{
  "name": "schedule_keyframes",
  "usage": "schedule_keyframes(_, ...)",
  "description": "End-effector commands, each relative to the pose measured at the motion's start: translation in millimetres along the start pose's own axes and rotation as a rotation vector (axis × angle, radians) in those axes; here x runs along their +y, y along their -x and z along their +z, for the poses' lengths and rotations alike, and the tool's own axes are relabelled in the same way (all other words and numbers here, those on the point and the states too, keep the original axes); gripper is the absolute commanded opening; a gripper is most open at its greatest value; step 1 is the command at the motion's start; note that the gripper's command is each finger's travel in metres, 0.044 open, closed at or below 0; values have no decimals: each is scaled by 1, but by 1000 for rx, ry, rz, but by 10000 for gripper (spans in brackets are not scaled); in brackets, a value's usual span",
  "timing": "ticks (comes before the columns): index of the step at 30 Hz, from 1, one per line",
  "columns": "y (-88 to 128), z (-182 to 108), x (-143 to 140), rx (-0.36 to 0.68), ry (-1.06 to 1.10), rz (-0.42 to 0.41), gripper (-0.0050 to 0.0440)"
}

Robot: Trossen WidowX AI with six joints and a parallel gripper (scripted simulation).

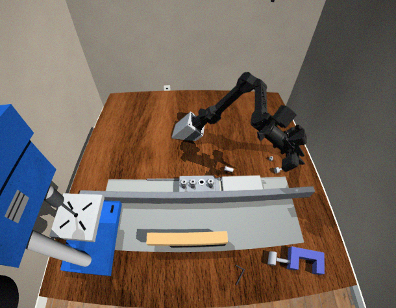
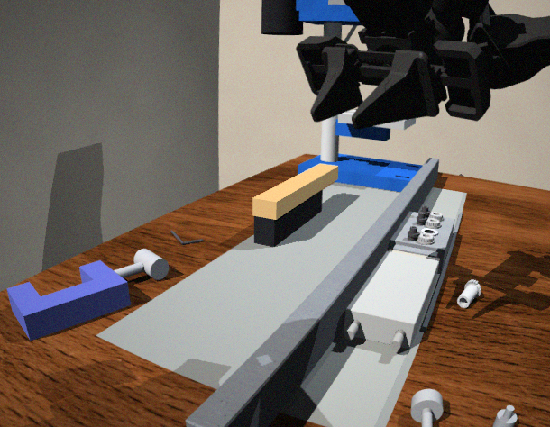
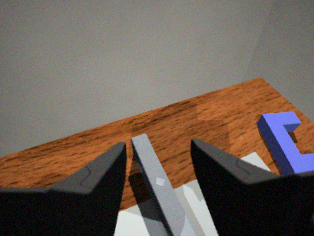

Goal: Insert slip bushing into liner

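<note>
The loose slip bushing lies on its side on the table, beside the jig, with its knurled head at one end. The jig's sliding plate lies along the grey rail and carries several bushings. The empty liner shows as a pale ring around a dark hole, between two headed bushings. The white pusher block is at the plate's end. My gripper is partly open and empty, high above the table toward its right edge in the top view, away from the bushing.
The long grey rail runs beside the jig. Two small metal parts lie near the arm. A wood-topped block, a purple clamp, a hex key and a blue drill press stand farther off.
</note>
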State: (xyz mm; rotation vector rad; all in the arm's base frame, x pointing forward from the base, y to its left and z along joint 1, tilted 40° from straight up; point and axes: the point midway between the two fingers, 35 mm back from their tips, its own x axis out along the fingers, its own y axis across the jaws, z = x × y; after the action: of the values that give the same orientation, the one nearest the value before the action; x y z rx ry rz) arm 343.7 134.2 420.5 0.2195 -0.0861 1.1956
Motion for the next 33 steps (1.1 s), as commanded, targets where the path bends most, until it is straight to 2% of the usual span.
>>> schedule_keyframes(1, 4, -7, -10, 30, 35, -71, 175)
schedule_keyframes(13, 16, -43, -36, 139, 71, -192, 175)
schedule_keyframes(15, 16, -43, -36, 139, 71, -192, 175)
schedule_keyframes(23, 30, -79, -51, 265, 93, -266, 175)
schedule_keyframes(30, 43, -108, -56, 378, 112, -299, 175)
schedule_keyframes(32, 43, -108, -56, 378, 112, -299, 175)
schedule_keyframes(33, 47, -118, -54, 413, 77, -303, 175)
